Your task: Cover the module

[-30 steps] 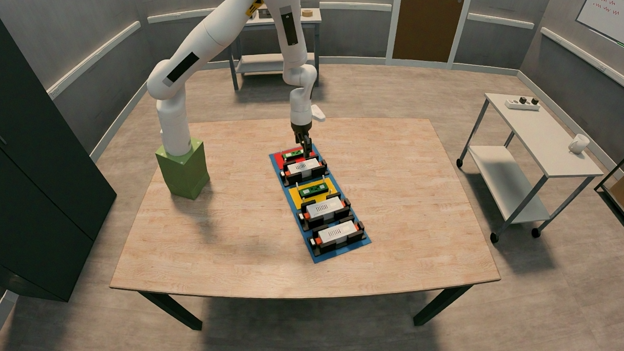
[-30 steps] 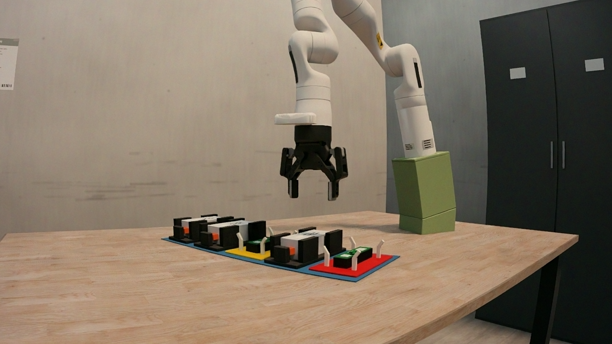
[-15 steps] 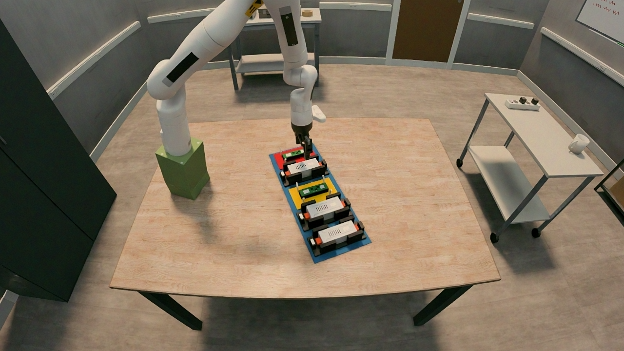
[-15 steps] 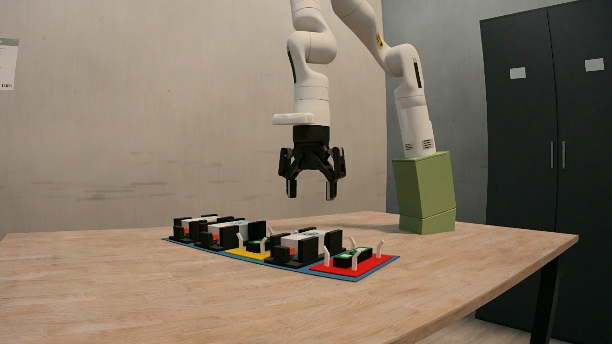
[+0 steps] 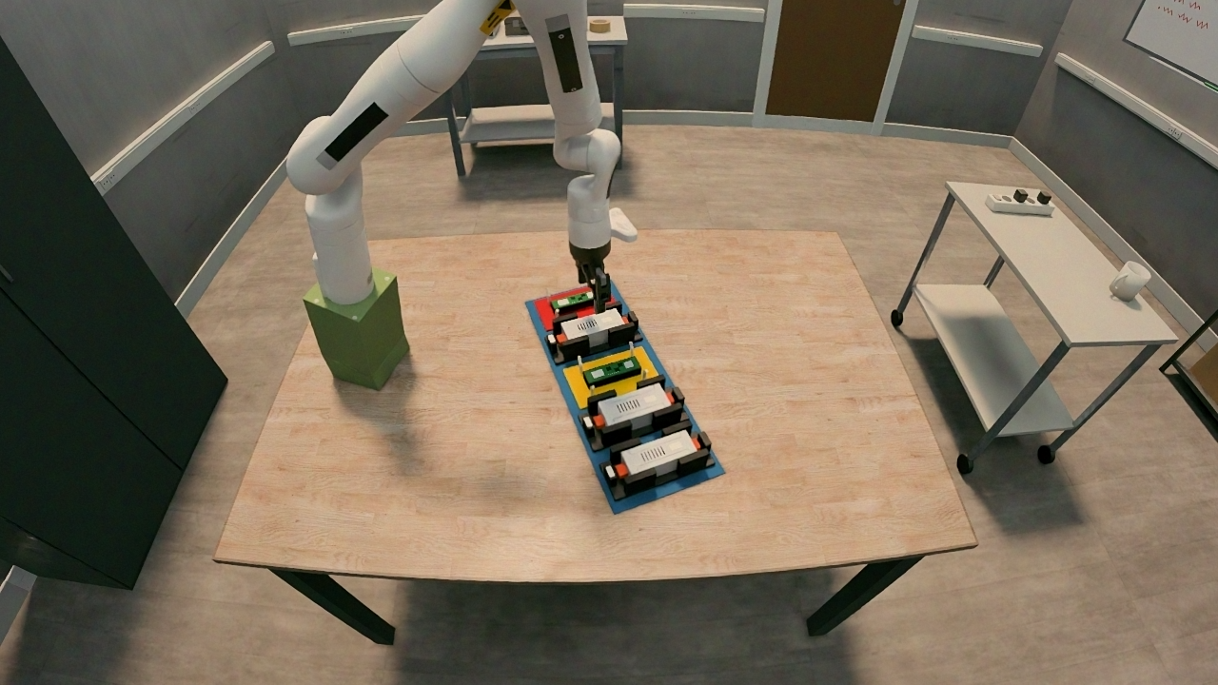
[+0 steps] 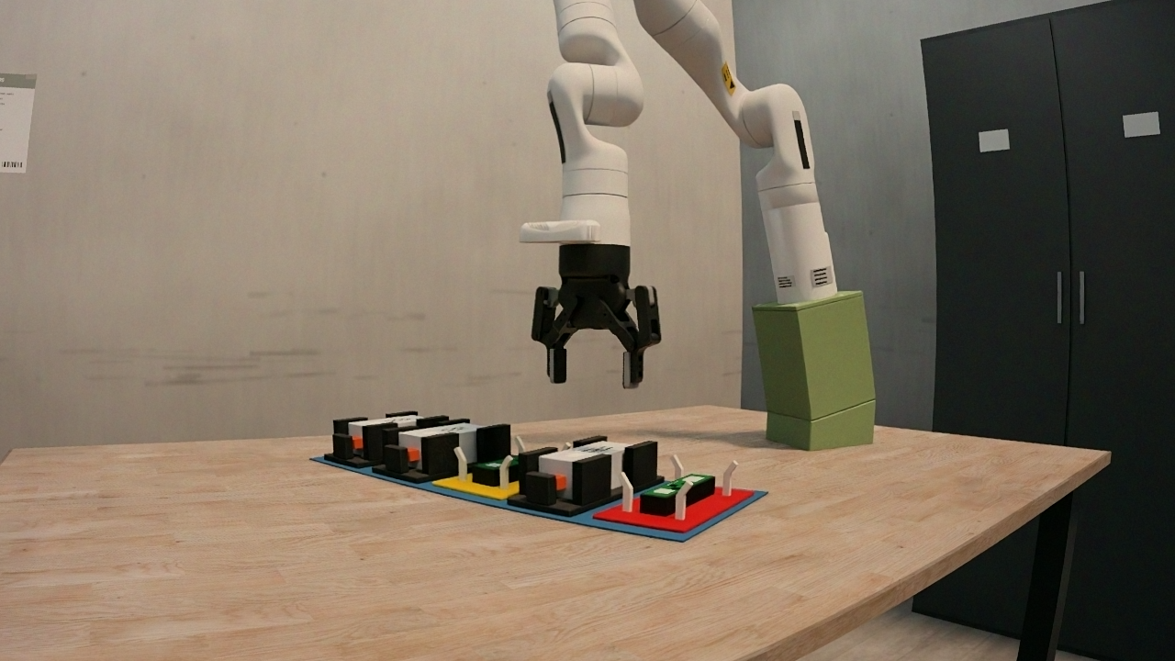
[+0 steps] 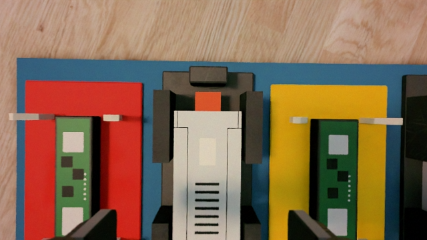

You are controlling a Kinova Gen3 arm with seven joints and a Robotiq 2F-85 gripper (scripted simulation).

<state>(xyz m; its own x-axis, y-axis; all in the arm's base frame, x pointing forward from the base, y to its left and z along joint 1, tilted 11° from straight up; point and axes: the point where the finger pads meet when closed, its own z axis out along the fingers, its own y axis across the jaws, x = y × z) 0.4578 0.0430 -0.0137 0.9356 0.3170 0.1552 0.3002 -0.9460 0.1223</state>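
Ventilated covers, all three, sat in their black holders [image 5: 575,347] [image 6: 593,480] [image 7: 162,127], so the lift, carry and lowering were all left to do. The green module [image 5: 611,368] [image 7: 338,177] on the yellow base plate [image 5: 579,387] [image 6: 464,487] [image 7: 290,167] lay uncovered; which cover fitted it, I could not tell by eye. The fingers [image 5: 600,298] [image 6: 556,365] stood wide apart with nothing between them, above the cover [image 5: 593,325] [image 6: 603,460] [image 7: 207,150] beside the red plate [image 5: 542,310] [image 6: 739,498] [image 7: 123,167]. The blue board [image 5: 714,477] [image 6: 698,532] [image 7: 260,71] ran from near the tabletop's [image 5: 809,408] [image 6: 246,526] [image 7: 233,30] far edge towards its front edge, well inside the right-hand corners. Room for moving looked ample overhead but tight between holder walls and white guide posts [image 6: 460,464] [image 7: 383,121], where a sideways slip could dent a thin wall
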